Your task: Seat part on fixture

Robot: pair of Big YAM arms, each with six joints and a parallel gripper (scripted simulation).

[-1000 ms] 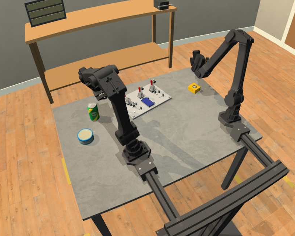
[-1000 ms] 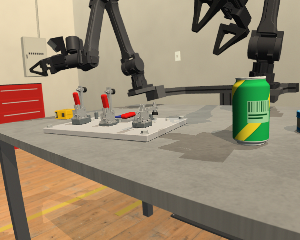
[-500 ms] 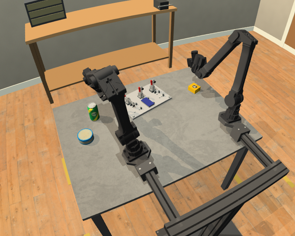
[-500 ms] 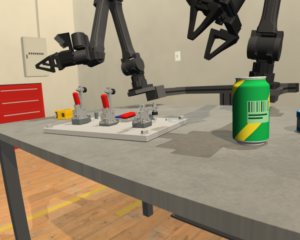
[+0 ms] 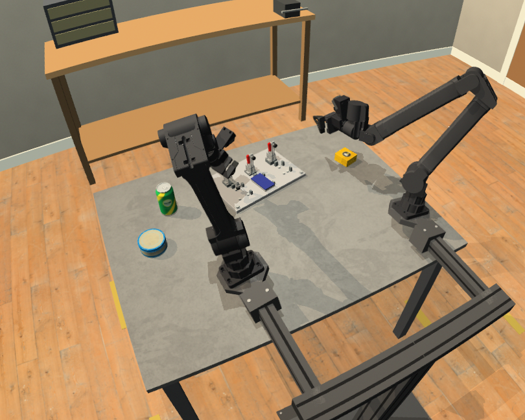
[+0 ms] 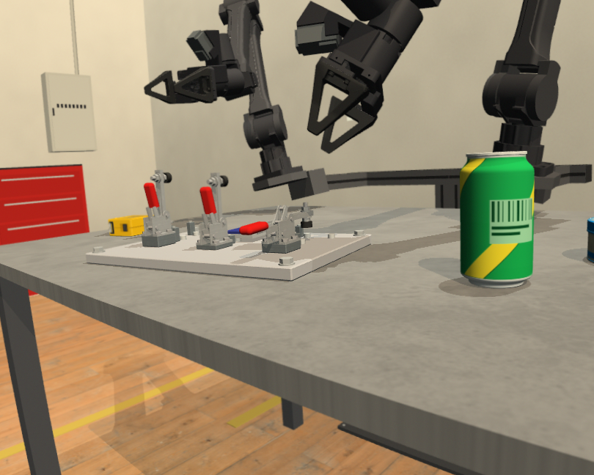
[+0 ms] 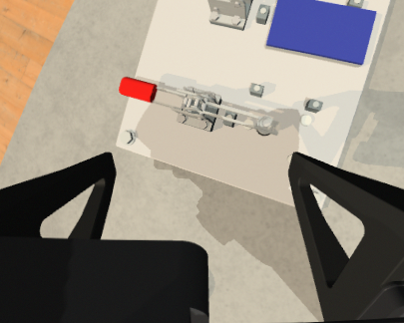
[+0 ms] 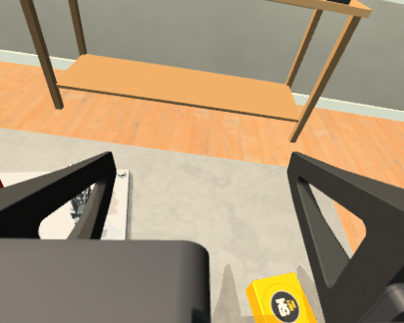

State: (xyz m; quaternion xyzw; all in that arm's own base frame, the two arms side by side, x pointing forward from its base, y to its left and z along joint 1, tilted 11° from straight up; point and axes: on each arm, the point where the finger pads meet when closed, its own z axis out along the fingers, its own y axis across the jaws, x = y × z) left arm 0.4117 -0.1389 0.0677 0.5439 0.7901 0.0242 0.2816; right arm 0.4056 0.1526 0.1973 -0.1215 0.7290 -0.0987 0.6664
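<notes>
A flat blue part (image 5: pixel 262 181) lies on the white fixture plate (image 5: pixel 258 187); it also shows in the left wrist view (image 7: pixel 321 30). The plate carries two upright red-handled clamps (image 5: pixel 269 152) and one clamp lying flat with a red handle (image 7: pixel 137 90). Small grey blocks (image 7: pixel 255 89) stand beside the part. My left gripper (image 6: pixel 344 119) is open and empty, hovering above the plate's near end. My right gripper (image 5: pixel 321 124) is open and empty, high above the table beyond the plate's far end.
A green can (image 5: pixel 166 198) and a round blue-rimmed tin (image 5: pixel 151 242) stand on the table to one side of the left arm. A small yellow box (image 5: pixel 345 157) lies under the right arm. A wooden shelf (image 5: pixel 177 67) stands behind the table.
</notes>
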